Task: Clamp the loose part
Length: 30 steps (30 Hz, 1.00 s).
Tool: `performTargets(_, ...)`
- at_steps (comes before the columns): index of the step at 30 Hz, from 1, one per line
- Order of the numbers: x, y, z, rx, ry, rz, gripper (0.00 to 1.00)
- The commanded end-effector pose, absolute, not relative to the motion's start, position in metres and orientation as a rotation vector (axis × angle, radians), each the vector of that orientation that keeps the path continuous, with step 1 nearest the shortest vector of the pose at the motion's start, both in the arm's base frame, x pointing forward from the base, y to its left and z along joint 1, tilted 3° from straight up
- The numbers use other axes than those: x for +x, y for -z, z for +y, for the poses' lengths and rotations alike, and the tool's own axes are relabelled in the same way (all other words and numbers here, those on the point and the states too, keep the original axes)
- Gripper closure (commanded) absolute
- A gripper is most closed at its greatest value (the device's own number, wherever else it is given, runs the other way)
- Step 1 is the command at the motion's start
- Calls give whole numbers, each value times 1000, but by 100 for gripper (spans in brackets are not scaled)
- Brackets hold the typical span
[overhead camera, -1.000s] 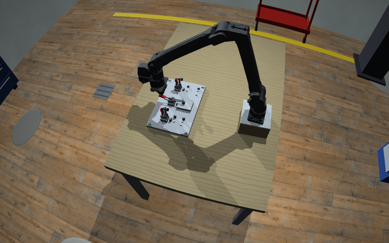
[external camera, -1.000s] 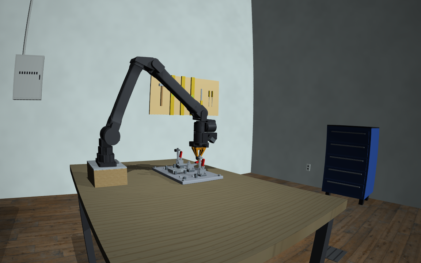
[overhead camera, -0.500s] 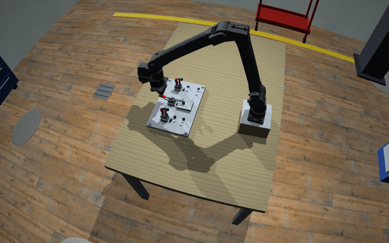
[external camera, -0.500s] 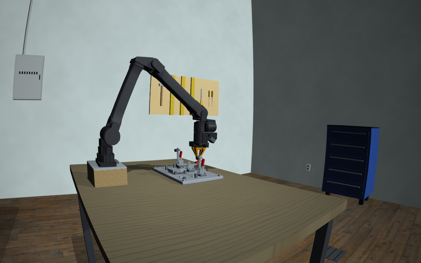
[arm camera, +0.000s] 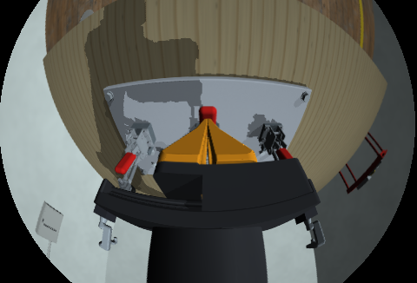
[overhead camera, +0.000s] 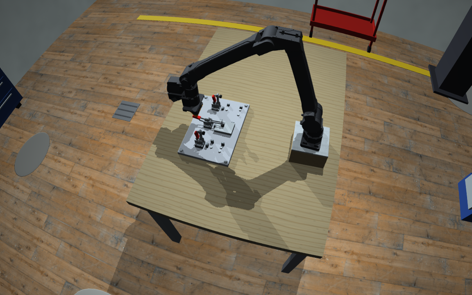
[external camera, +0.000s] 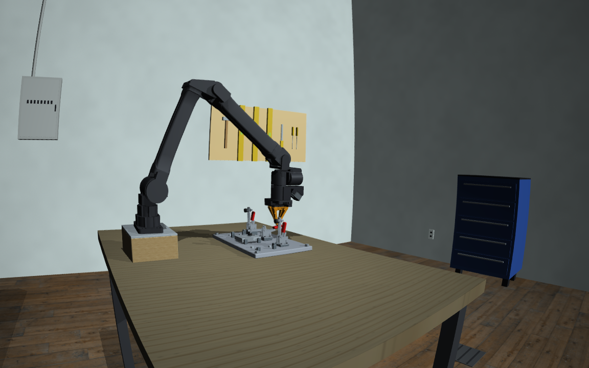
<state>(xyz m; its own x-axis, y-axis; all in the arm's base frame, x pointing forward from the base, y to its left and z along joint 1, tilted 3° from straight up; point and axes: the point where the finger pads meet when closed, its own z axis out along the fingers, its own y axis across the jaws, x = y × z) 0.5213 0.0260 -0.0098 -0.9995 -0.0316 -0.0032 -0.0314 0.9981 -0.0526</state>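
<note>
A grey fixture plate (overhead camera: pixel 213 130) with three nests lies on the table. A grey flat part (overhead camera: pixel 225 126) sits in the middle nest. The middle clamp (overhead camera: pixel 208 121) lies flat, its bar over the part and its red handle (overhead camera: pixel 196 116) pointing to the plate's left edge. The two outer clamps (overhead camera: pixel 214 101) (overhead camera: pixel 198 138) stand with red handles upright. My gripper (external camera: pixel 278 220) is shut and empty, its orange fingers pointing down, tips just above the middle red handle (arm camera: pixel 208 113). I cannot tell whether they touch it.
The arm's base block (overhead camera: pixel 309 144) stands on the table to the right of the plate. The two upright clamps (arm camera: pixel 132 156) (arm camera: pixel 274 141) flank my fingers in the wrist view. The table's left edge is close behind the gripper.
</note>
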Motion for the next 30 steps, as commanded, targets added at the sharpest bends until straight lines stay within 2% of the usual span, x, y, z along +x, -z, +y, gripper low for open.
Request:
performTargets(1, 528, 8, 29, -38, 85, 3117, 100)
performTargets(30, 525, 18, 29, -39, 87, 3134, 100)
